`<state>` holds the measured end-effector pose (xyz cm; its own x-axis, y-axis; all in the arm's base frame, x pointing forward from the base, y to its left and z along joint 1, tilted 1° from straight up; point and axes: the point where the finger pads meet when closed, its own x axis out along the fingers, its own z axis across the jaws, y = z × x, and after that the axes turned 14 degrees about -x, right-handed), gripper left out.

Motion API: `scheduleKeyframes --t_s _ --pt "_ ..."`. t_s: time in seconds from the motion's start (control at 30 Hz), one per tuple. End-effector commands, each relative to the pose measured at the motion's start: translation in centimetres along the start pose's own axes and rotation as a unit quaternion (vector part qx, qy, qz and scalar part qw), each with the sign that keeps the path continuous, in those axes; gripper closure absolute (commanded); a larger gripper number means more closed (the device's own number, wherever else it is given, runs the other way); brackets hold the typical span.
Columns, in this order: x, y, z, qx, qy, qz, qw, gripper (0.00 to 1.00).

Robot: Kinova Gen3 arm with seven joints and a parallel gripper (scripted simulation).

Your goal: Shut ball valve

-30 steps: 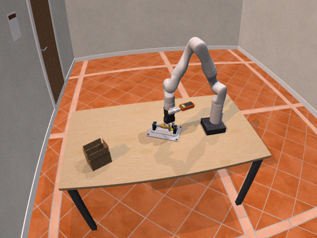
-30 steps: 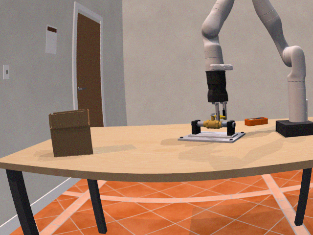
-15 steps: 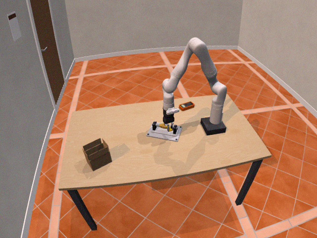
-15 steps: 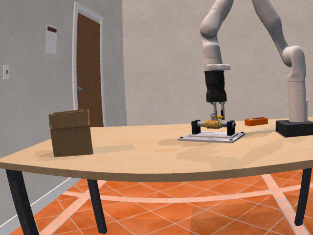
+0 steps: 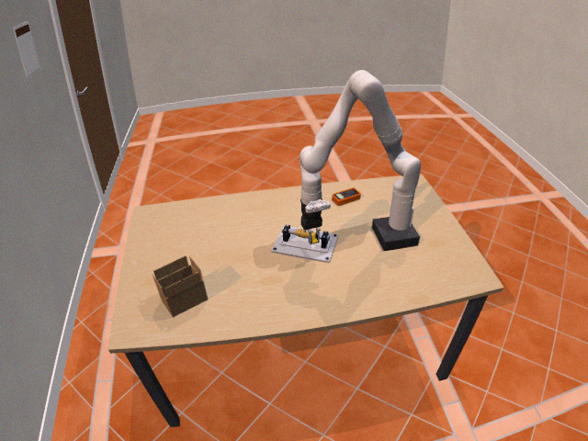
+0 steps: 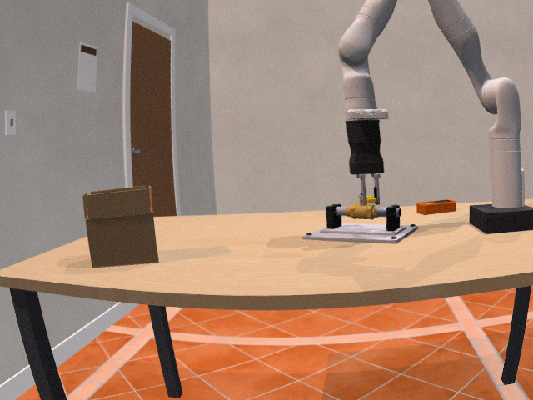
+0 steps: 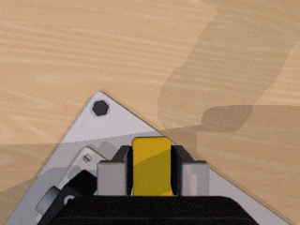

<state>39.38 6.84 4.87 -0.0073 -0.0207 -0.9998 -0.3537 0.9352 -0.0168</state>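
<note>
A brass ball valve [image 5: 300,232] [image 6: 361,211] sits on a pipe between two black clamps on a grey base plate [image 5: 289,248] [image 6: 340,234] [image 7: 117,124] in the middle of the table. Its yellow handle [image 5: 313,238] [image 6: 371,199] [image 7: 151,166] stands up from the valve. My gripper [image 5: 312,235] [image 6: 370,196] [image 7: 151,162] points straight down over the valve and is shut on the yellow handle, one finger on each side. In the wrist view the valve body is hidden under the gripper.
An open cardboard box [image 5: 179,284] [image 6: 119,225] stands near the table's left front. An orange device [image 5: 345,195] [image 6: 435,207] lies at the back. The arm's black base [image 5: 395,233] [image 6: 499,217] is to the right of the plate.
</note>
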Motion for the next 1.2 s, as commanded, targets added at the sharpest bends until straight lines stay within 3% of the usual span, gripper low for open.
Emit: scheduleKeyframes --t_s 0.0,1.17 --pt "0.0 0.0 0.8 0.033 -0.003 0.002 0.999 1.0" --pt "0.0 -0.6 2.4 0.131 -0.003 0.003 0.991 1.0"
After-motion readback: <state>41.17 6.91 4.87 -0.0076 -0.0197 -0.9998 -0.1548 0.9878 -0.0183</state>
